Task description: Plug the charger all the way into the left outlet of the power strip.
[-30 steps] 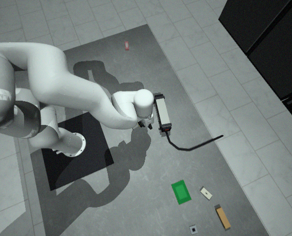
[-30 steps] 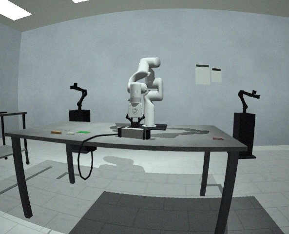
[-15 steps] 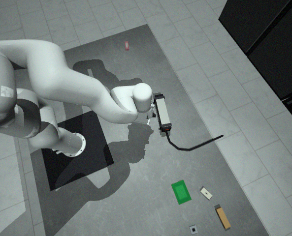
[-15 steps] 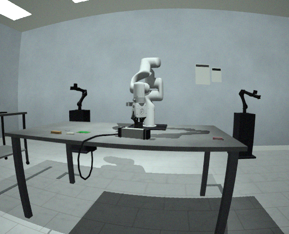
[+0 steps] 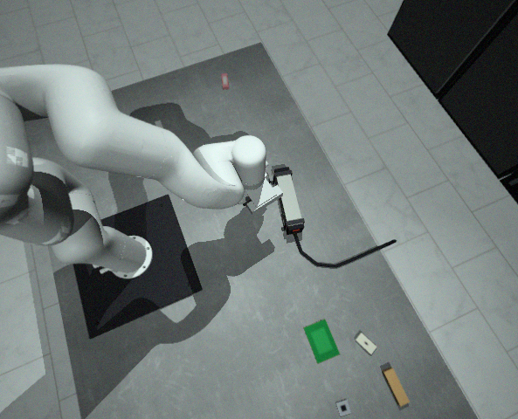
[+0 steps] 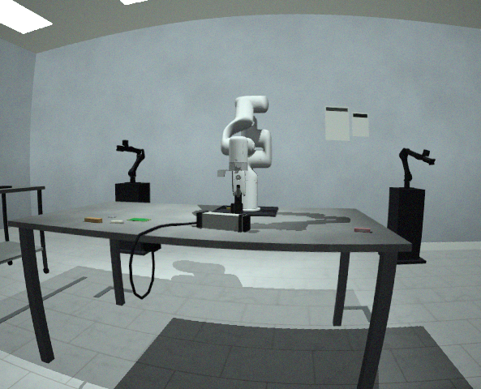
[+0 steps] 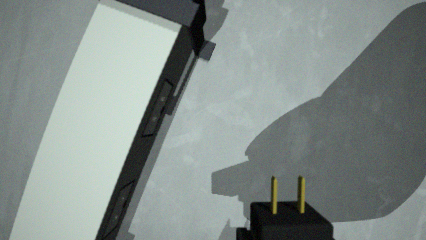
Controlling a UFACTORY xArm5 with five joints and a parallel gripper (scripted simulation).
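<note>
The power strip (image 5: 290, 198) (image 6: 220, 220) (image 7: 95, 130) is a white bar with black clamps at both ends, fixed to the grey table (image 5: 259, 315) (image 6: 298, 236). In the wrist view its dark side face shows two outlets, one higher (image 7: 157, 107) and one lower (image 7: 120, 202). My gripper (image 5: 250, 204) (image 6: 237, 199) hangs close beside the strip on the base side and is shut on the black charger (image 7: 290, 222) (image 6: 233, 207). Its two yellow prongs (image 7: 287, 195) are bare and stand apart from the outlet face, over the table. The fingers themselves are hidden in the wrist view.
The strip's black cable (image 5: 340, 261) (image 6: 142, 267) runs off the table edge. A green pad (image 5: 321, 340), a small white block (image 5: 366, 343), a tan block (image 5: 395, 386) and a small dark square (image 5: 342, 408) lie at one end; a red piece (image 5: 224, 81) lies at the other.
</note>
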